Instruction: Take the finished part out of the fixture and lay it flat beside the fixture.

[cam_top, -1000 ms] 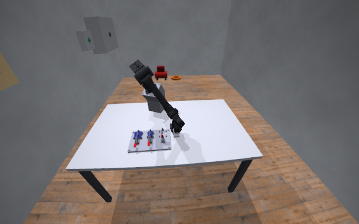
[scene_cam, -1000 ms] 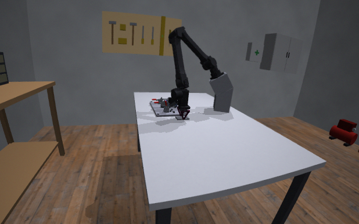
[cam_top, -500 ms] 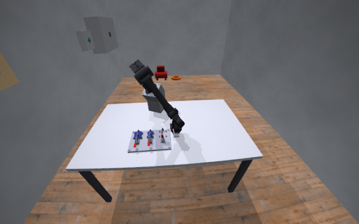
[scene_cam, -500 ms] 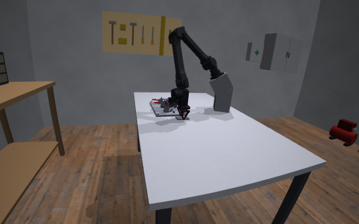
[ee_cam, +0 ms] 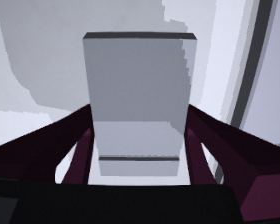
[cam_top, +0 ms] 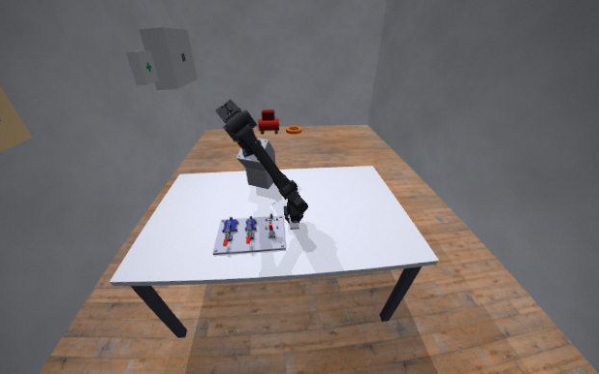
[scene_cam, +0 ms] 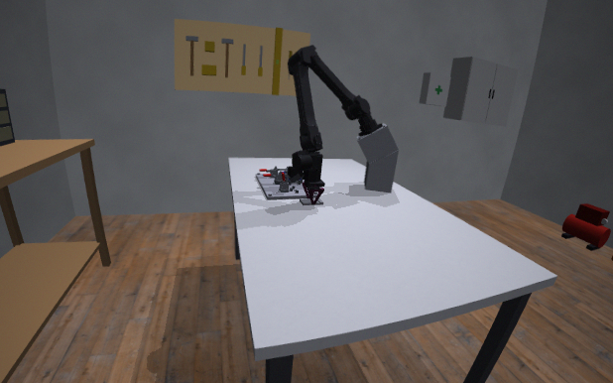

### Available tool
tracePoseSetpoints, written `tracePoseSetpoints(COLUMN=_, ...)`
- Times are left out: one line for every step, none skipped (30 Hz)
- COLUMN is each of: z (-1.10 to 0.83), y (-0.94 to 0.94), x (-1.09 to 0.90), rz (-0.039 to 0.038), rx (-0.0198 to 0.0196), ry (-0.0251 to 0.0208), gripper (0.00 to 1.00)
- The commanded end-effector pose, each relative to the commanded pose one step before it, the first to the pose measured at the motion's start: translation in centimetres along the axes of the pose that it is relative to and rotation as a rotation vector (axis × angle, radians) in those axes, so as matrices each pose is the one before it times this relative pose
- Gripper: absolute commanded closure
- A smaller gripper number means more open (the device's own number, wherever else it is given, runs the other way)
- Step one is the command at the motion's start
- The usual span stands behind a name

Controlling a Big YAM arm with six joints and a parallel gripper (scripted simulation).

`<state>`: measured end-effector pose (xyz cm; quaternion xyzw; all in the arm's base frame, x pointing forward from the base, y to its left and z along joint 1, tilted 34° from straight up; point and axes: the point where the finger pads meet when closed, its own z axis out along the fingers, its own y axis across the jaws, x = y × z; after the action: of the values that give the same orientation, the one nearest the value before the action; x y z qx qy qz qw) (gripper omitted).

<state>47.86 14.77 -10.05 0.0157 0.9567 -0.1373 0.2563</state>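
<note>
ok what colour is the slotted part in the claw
Pale grey: the flat slotted metal part shows best in the wrist view, between the dark maroon claw fingers.

White table (cam_top: 364,218), grey fixture plate (cam_top: 267,246) with two blue blanks (cam_top: 231,225) and red clamp handles (cam_top: 226,240). Black arm (cam_top: 269,167), maroon fingers on a plain grey part (ee_cam: 139,92), dark slot line at its 6 o'clock.

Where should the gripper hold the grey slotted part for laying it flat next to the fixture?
Across the two long side edges, from above, as the gripper grips it now. The grey slotted part is a thin flat plate lying low over the table beside the fixture, so only its narrow sides give the fingers parallel faces.
</note>
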Motion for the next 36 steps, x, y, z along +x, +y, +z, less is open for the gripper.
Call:
tracePoseSetpoints(z=-1.385, y=0.914, x=-0.834, rz=-0.0002, rx=-0.01582, ry=-0.02375, gripper=1.0)
tracePoseSetpoints(z=0.003, y=-0.001, x=0.009, rz=0.00018, rx=-0.00009, ry=-0.0002, gripper=1.0)
tracePoseSetpoints(z=0.003, y=-0.002, x=0.01, rz=0.00019, rx=-0.00009, ry=-0.00021, gripper=1.0)
tracePoseSetpoints(z=0.003, y=-0.002, x=0.01, rz=0.00019, rx=-0.00009, ry=-0.00023, gripper=1.0)
tracePoseSetpoints(z=0.003, y=-0.002, x=0.011, rz=0.00016, rx=-0.0001, ry=-0.00024, gripper=1.0)
tracePoseSetpoints(z=0.004, y=-0.002, x=0.011, rz=0.00013, rx=-0.00011, ry=-0.00024, gripper=1.0)
tracePoseSetpoints(z=0.004, y=-0.002, x=0.011, rz=0.00013, rx=-0.00011, ry=-0.00024, gripper=1.0)
tracePoseSetpoints(z=0.004, y=-0.002, x=0.011, rz=0.00014, rx=-0.0001, ry=-0.00025, gripper=1.0)
tracePoseSetpoints(z=0.004, y=-0.002, x=0.011, rz=0.00014, rx=-0.0001, ry=-0.00024, gripper=1.0)
tracePoseSetpoints(z=0.0, y=0.0, x=0.0, rz=0.0, rx=0.0, ry=0.0, gripper=1.0)
tracePoseSetpoints(z=0.0, y=0.0, x=0.0, rz=0.0, rx=0.0, ry=0.0, gripper=1.0)
tracePoseSetpoints(z=0.003, y=-0.002, x=0.011, rz=0.00001, rx=-0.00011, ry=-0.00023, gripper=1.0)
tracePoseSetpoints(z=0.004, y=-0.002, x=0.011, rz=0.00018, rx=-0.00008, ry=-0.00021, gripper=1.0)
tracePoseSetpoints(z=0.014, y=-0.002, x=0.025, rz=0.00001, rx=0.00004, ry=0.00007, gripper=1.0)
tracePoseSetpoints(z=0.014, y=-0.002, x=0.023, rz=-0.00003, rx=0.00003, ry=0.00007, gripper=1.0)
tracePoseSetpoints(z=0.012, y=-0.001, x=0.021, rz=-0.00005, rx=0.00003, ry=0.00007, gripper=1.0)
tracePoseSetpoints(z=0.011, y=-0.001, x=0.019, rz=-0.00005, rx=0.00003, ry=0.00006, gripper=1.0)
tracePoseSetpoints(z=0.01, y=-0.001, x=0.017, rz=-0.00004, rx=0.00002, ry=0.00005, gripper=1.0)
tracePoseSetpoints(z=0.009, y=-0.001, x=0.015, rz=-0.00003, rx=0.00002, ry=0.00005, gripper=1.0)
tracePoseSetpoints(z=0.007, y=-0.001, x=0.012, rz=-0.00003, rx=0.00001, ry=0.00004, gripper=1.0)
tracePoseSetpoints(z=0.006, y=-0.001, x=0.01, rz=-0.00002, rx=0.00001, ry=0.00003, gripper=1.0)
tracePoseSetpoints(z=0.004, y=-0.001, x=0.008, rz=-0.00002, rx=0.00001, ry=0.00002, gripper=1.0)
tracePoseSetpoints(z=0.003, y=0.0, x=0.005, rz=-0.00001, rx=0.00001, ry=0.00002, gripper=1.0)
tracePoseSetpoints(z=0.002, y=0.0, x=0.004, rz=-0.00002, rx=0.0, ry=0.00001, gripper=1.0)
tracePoseSetpoints(z=0.001, y=0.0, x=0.002, rz=-0.00001, rx=0.0, ry=0.0, gripper=1.0)
tracePoseSetpoints(z=0.0, y=0.0, x=0.001, rz=-0.00001, rx=0.0, ry=0.0, gripper=1.0)
tracePoseSetpoints(z=0.0, y=0.0, x=0.0, rz=0.0, rx=0.0, ry=0.0, gripper=1.0)
tracePoseSetpoints(z=0.0, y=0.0, x=0.0, rz=0.0, rx=0.0, ry=0.0, gripper=1.0)
tracePoseSetpoints(z=0.0, y=0.0, x=0.0, rz=-0.00001, rx=0.0, ry=0.0, gripper=1.0)
tracePoseSetpoints(z=0.0, y=0.0, x=0.0, rz=0.0, rx=0.0, ry=0.0, gripper=1.0)
tracePoseSetpoints(z=0.028, y=-0.007, x=0.064, rz=-0.00007, rx=0.00016, ry=0.0004, gripper=1.0)
tracePoseSetpoints(z=0.028, y=-0.007, x=0.064, rz=-0.00021, rx=0.00015, ry=0.0004, gripper=1.0)
tracePoseSetpoints(z=0.028, y=-0.007, x=0.064, rz=-0.00031, rx=0.00015, ry=0.00041, gripper=1.0)
tracePoseSetpoints(z=0.026, y=0.002, x=0.041, rz=-0.00013, rx=0.0, ry=0.00007, gripper=1.0)
tracePoseSetpoints(z=0.025, y=0.01, x=0.022, rz=0.00004, rx=-0.00012, ry=-0.00021, gripper=1.0)
tracePoseSetpoints(z=0.025, y=0.01, x=0.022, rz=0.00004, rx=-0.00012, ry=-0.00021, gripper=1.0)
